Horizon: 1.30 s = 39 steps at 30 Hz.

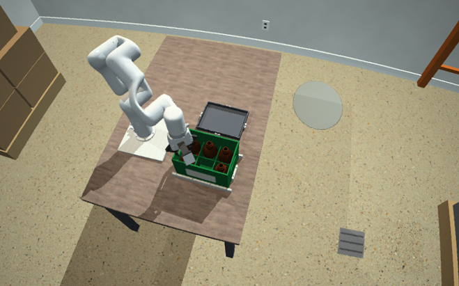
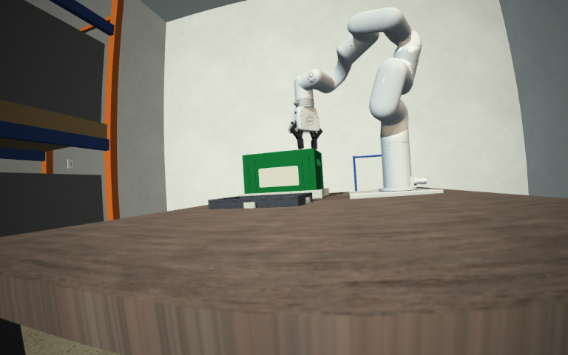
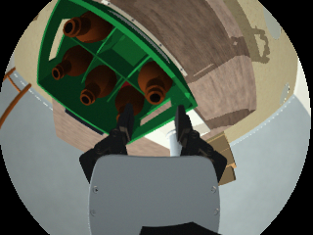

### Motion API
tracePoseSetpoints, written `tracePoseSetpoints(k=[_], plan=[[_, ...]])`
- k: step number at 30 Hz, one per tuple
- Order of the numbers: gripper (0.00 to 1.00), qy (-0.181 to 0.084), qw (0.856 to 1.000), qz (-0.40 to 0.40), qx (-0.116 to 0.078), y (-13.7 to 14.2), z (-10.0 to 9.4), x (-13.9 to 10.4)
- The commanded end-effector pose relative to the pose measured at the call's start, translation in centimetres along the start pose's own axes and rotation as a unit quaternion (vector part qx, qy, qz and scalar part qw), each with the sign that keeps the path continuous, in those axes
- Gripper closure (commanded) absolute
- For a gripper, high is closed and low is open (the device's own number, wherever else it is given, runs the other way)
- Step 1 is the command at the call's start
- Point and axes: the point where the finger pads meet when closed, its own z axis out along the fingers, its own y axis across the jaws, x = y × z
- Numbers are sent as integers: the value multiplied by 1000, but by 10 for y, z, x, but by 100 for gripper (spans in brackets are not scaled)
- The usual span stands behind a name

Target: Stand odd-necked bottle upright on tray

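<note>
The green crate (image 1: 180, 169) (image 2: 278, 159) (image 3: 100, 117) stands level. Five brown bottles stand in it, with one compartment (image 3: 128, 51) empty. My gripper (image 2: 307, 147) (image 3: 155, 112) is open and empty, pointing down, its fingertips just above the crate's rim at the end nearer the robot base. In the wrist view the corner bottle (image 3: 153, 78) shows beyond the gap between the fingers, and another bottle (image 3: 130, 98) is partly behind the left finger. The dark tray (image 1: 224, 122) (image 2: 272, 200) lies beside the crate with no bottle on it. Neck widths are too small to compare.
White strips (image 1: 202, 182) run along the crate's base. The tray's raised rim lies close to the crate's long side. The robot's white base plate (image 1: 148, 153) (image 2: 396, 194) is on the table (image 1: 229, 62) (image 2: 293, 251) near the crate's end.
</note>
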Motion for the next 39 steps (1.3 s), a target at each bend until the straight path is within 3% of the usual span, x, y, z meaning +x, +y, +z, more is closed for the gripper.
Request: tracePoseSetpoints(k=[1,9,19,20,39], plan=[[35,2,1000,0,1,-1,-13,1],[35,2,1000,0,1,-1,-31,1],[35,2,1000,0,1,-1,-34,1],[100,2,1000,0,1,-1,-34,1],[100,2,1000,0,1,-1,-34,1]])
